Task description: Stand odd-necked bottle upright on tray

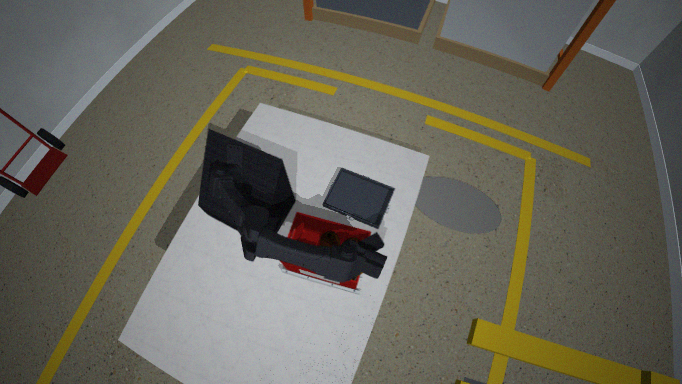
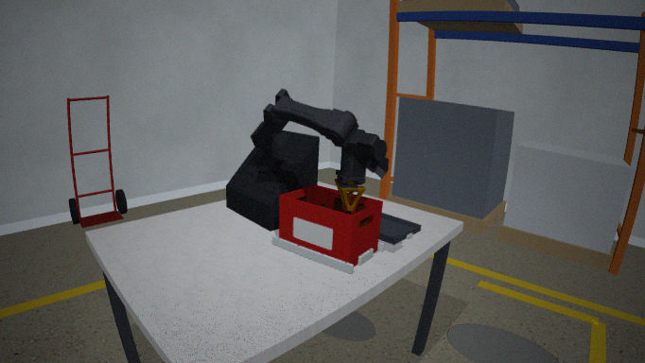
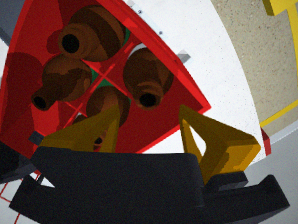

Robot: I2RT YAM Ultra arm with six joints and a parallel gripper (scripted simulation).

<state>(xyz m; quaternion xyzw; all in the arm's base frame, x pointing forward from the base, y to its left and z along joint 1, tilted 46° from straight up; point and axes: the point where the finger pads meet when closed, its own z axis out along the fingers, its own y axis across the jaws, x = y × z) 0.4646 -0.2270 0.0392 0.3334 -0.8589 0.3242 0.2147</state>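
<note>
At centre right of the exterior frame, the gripper (image 2: pixel 351 208) (image 3: pixel 149 110) is held over the crate (image 2: pixel 312 233) (image 3: pixel 170 60), fingers parted; brown bottles (image 3: pixel 92 35) are seen inside.
</note>
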